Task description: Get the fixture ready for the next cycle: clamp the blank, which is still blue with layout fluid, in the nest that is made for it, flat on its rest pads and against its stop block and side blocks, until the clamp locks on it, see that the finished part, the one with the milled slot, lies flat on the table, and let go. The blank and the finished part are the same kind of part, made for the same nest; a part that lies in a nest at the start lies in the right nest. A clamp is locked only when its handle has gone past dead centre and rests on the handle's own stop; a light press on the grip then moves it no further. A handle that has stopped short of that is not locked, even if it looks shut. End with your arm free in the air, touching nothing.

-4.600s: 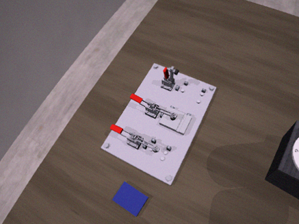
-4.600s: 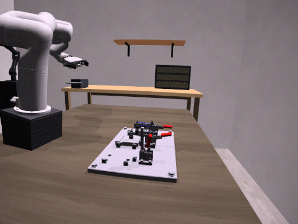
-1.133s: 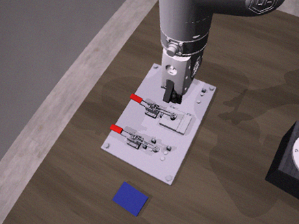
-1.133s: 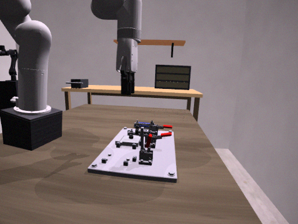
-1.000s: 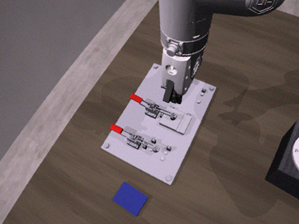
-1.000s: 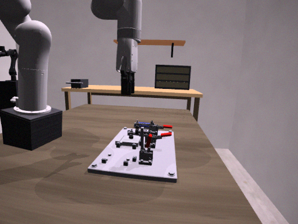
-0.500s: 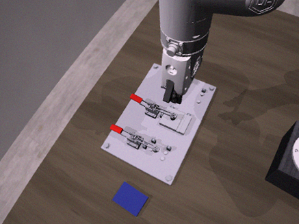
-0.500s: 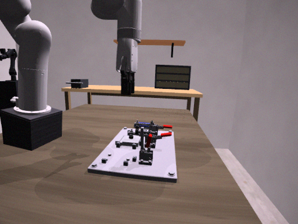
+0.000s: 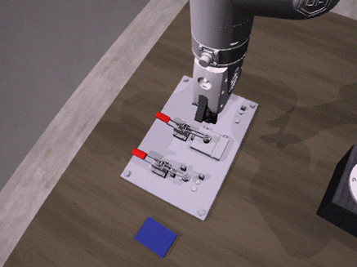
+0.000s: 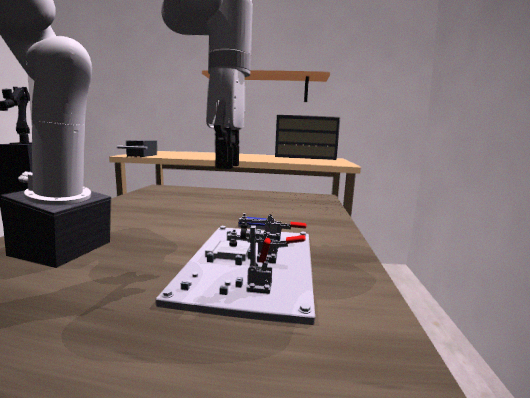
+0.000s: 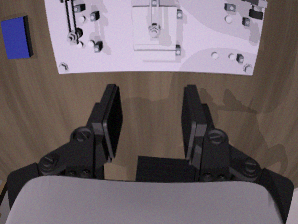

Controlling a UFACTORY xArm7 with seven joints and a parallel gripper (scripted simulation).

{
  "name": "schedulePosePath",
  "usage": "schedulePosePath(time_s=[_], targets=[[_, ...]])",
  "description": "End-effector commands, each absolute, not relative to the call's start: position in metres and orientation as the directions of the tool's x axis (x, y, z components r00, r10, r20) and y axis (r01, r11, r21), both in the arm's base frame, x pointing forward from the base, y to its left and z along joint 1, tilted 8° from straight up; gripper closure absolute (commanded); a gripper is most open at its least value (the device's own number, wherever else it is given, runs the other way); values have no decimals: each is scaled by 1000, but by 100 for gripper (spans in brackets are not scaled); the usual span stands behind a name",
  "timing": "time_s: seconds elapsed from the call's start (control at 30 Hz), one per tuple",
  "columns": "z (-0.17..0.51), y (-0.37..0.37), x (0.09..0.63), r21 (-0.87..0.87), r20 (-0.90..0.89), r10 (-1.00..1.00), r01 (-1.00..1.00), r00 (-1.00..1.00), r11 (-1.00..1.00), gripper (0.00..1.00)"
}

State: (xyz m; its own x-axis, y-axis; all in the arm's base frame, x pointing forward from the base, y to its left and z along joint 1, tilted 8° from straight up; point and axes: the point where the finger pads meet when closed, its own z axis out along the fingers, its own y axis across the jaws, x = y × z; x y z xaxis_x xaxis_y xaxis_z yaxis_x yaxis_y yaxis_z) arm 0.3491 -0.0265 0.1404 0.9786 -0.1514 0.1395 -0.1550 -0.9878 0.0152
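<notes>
our pincer stands about half open with nothing in its grasp, in the air above the base plate. the blank, blue all over, lies on the tabletop just beside the plate, so we have yet to load it. the finished part sits in the middle nest, under the arm of the middle clamp, whose red handle is swung down; whether it is locked we cannot tell. the outer nests hold no part. the end clamp nearer the blank has its red grip down too, while the far one stands open.

we judge the middle nest to be the right one, so nearly everything is left: free the middle clamp, lift the finished part out, lay it flat on the tabletop, seat the blank on its pads and against its blocks, lock the clamp and back away.
</notes>
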Motion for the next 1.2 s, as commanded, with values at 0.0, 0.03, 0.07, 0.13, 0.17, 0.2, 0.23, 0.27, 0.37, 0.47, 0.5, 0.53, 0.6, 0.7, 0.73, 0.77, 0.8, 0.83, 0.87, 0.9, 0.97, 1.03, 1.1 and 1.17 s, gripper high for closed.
schedulePosePath(time_s=[0.0,0.03,0.07,0.13,0.17,0.2,0.23,0.27,0.37,0.47,0.5,0.53,0.6,0.7,0.73,0.77,0.8,0.83,0.87,0.9,0.97,1.03,1.1,1.17], targets=[[142,-26,350,15,142,-151,-155,978,-988,53],[142,-26,350,15,141,-151,-155,978,-988,53],[142,-26,350,15,141,-151,-155,978,-988,53],[142,-26,350,15,141,-152,-155,978,-988,53],[142,-26,350,15,141,-152,-155,978,-988,53],[142,-26,350,15,141,-152,-155,978,-988,53],[142,-26,350,15,140,-152,-155,978,-988,53],[142,-26,350,15,140,-152,-155,978,-988,53],[142,-26,350,15,140,-152,-155,978,-988,53],[142,-26,350,15,140,-152,-155,978,-988,53],[142,-26,350,15,140,-152,-155,978,-988,53],[142,-26,350,15,140,-152,-155,978,-988,53],[142,-26,350,15,140,-152,-155,978,-988,53],[142,-26,350,15,140,-152,-155,978,-988,53],[142,-26,350,15,140,-152,-155,978,-988,53],[142,-26,350,15,140,-152,-155,978,-988,53],[142,-26,350,15,140,-152,-155,978,-988,53],[142,-26,350,15,140,-152,-155,978,-988,53],[142,-26,350,15,140,-152,-155,978,-988,53],[142,-26,350,15,140,-152,-155,978,-988,53],[142,-26,350,15,140,-152,-155,978,-988,53],[142,-26,350,15,140,-152,-155,978,-988,53],[142,-26,350,15,140,-152,-155,978,-988,53],[142,-26,350,15,140,-152,-155,978,-988,53]])
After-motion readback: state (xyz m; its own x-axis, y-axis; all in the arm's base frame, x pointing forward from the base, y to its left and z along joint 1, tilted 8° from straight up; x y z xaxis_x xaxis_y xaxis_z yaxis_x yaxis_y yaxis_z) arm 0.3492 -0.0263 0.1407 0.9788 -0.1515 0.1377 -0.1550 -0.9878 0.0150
